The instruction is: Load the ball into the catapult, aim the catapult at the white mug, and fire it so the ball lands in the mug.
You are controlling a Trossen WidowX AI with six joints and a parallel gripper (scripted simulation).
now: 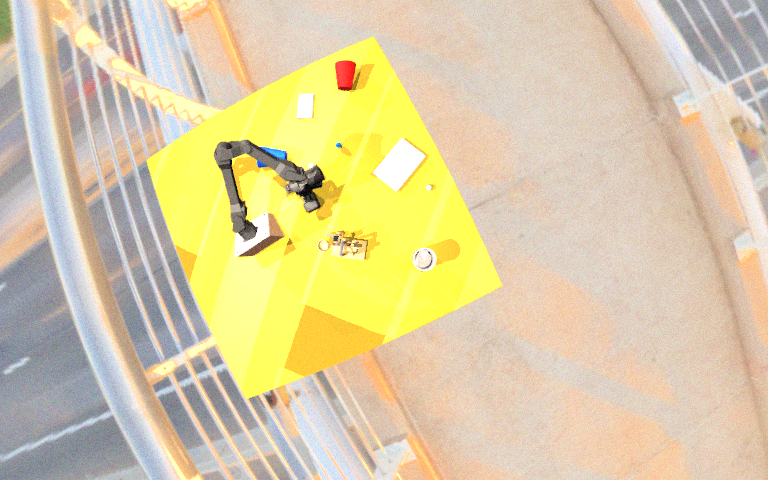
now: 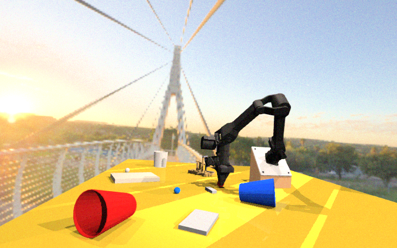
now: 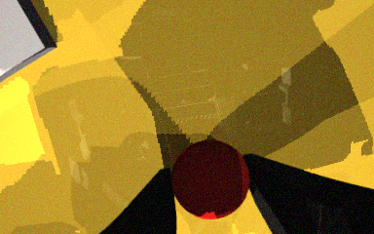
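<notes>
My gripper (image 2: 221,183) (image 3: 206,171) points down at table height and is shut on the red ball (image 2: 220,185) (image 3: 209,182), with a fingertip against each side of it in the wrist view. The arm hides the ball in the top view. The wooden catapult (image 1: 359,253) (image 2: 205,173) stands a short way from the gripper, below it in the top view, its round cup at the left end. The cup looks empty. The white mug (image 1: 415,259) (image 2: 159,159) stands upright beyond the catapult's right end, apart from it.
A small grey block (image 2: 211,189) (image 3: 11,36) lies close to the gripper. A blue cup (image 1: 272,155) (image 2: 256,192) and a red cup (image 1: 345,74) (image 2: 119,208) lie on their sides. Two white slabs, a blue ball (image 1: 339,145) (image 2: 177,190) and a white ball (image 1: 429,187) (image 2: 127,169) are also on the table.
</notes>
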